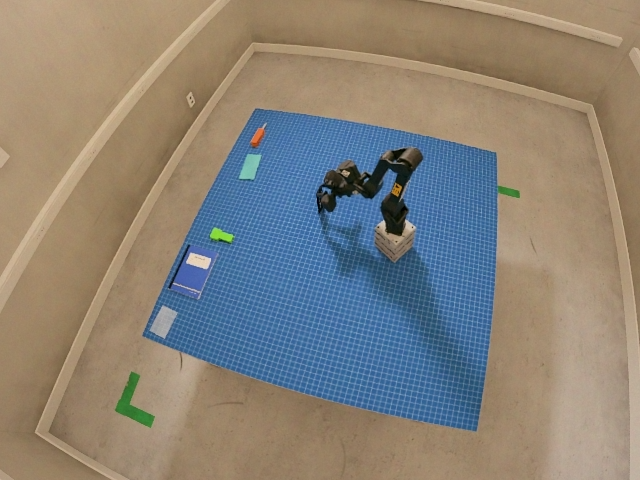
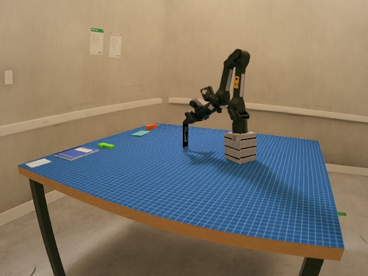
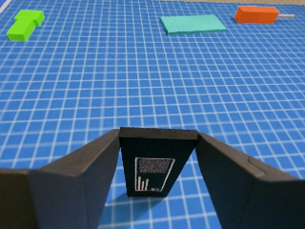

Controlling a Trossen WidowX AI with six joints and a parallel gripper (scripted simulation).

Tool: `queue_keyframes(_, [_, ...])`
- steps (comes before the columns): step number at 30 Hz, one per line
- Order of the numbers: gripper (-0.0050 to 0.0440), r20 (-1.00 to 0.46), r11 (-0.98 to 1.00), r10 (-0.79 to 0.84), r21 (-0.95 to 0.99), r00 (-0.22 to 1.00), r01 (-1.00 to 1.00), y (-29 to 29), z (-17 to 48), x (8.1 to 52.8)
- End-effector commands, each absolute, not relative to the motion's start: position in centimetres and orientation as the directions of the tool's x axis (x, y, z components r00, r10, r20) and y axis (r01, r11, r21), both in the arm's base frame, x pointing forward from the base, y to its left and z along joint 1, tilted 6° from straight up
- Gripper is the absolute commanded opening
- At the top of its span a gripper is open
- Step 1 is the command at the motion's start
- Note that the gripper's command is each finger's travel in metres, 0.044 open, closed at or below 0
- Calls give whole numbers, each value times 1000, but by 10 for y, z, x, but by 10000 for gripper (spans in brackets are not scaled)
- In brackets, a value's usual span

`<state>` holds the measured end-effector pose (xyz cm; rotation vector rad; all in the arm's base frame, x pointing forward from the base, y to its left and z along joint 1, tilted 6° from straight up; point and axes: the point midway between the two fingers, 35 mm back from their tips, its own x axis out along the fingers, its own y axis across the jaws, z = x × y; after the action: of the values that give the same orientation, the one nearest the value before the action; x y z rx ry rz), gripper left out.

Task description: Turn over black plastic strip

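Note:
The narrow black strip [image 2: 185,135] [image 3: 153,164] stands nearly upright, its printed face with pale markings turned toward the arm's base side. My gripper [image 2: 186,122] [image 3: 158,137] is shut on the strip's upper end, with one finger at each side edge in the wrist view. The strip's lower end is at the blue mat [image 1: 310,320] [image 2: 184,184] [image 3: 157,81] or just above it; I cannot tell whether it touches. In the top view the strip is seen almost edge-on beneath the dark gripper.
Toward the mat's far left edge lie an orange tool [image 1: 257,136] [image 2: 151,126] [image 3: 256,14], a teal pad [image 1: 250,166] [image 2: 141,133] [image 3: 193,24], a green piece [image 1: 221,235] [image 2: 106,145] [image 3: 24,26], a blue notebook [image 1: 192,277] [image 2: 71,154] and a white card [image 1: 163,321] [image 2: 38,163].

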<state>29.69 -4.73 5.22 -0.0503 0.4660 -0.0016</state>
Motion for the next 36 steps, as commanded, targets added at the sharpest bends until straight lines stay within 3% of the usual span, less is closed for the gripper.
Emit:
queue_keyframes(1, [224, -459, 999, -14, -46, 888, -8, -48, 50, 294])
queue_keyframes(29, [224, -448, 998, -22, -59, 894, -5, -50, 58, 300])
queue_keyframes(36, [224, -525, 999, -24, -54, 851, -5, -49, 52, 284])
